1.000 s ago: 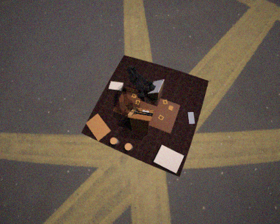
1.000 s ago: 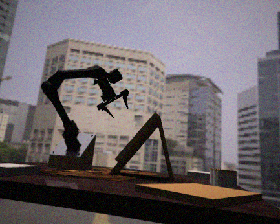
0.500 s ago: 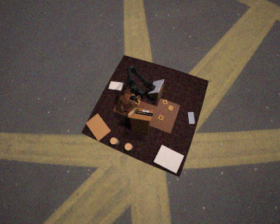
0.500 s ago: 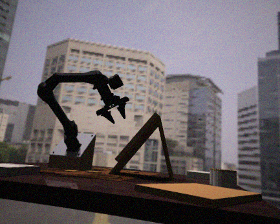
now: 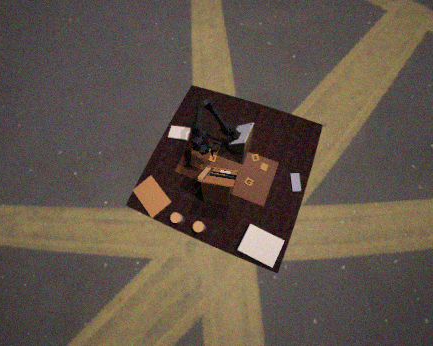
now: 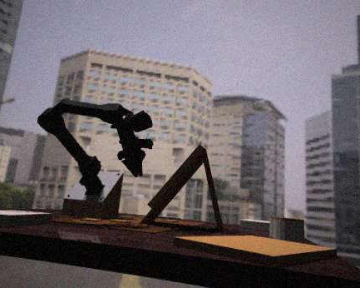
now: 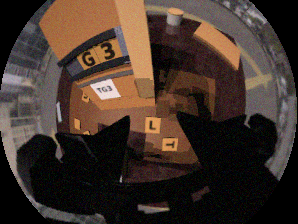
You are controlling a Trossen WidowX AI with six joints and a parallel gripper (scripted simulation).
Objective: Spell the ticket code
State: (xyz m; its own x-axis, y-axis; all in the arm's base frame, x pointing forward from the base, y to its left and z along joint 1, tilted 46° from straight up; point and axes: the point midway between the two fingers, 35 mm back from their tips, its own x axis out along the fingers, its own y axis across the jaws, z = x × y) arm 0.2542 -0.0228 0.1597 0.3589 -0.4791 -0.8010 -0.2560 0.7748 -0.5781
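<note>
The tilted orange board (image 5: 217, 191) (image 6: 180, 180) (image 7: 80, 12) stands on a brown mat (image 5: 264, 191). Its dark letter rail (image 5: 222, 173) (image 7: 100, 56) holds tiles that read G and 3 in the wrist view. A small white ticket (image 7: 104, 90) sits just below the rail; I cannot read its print. Loose orange letter tiles lie on the mat: an L tile (image 7: 153, 124), one beside it (image 7: 170, 144), and others (image 5: 255, 157) (image 5: 249, 181). My gripper (image 5: 206, 146) (image 6: 135, 167) (image 7: 153, 116) is open and empty. It hangs above the mat beside the board, over the L tile.
On the dark counter (image 5: 296, 135) lie a white slab (image 5: 261, 245), an orange slab (image 5: 152, 196) (image 6: 254, 246), two short cylinders (image 5: 176, 217) (image 5: 198, 226), a small grey block (image 5: 296, 182), a white block (image 5: 179, 132) and a grey wedge (image 5: 243, 133) (image 6: 106, 187).
</note>
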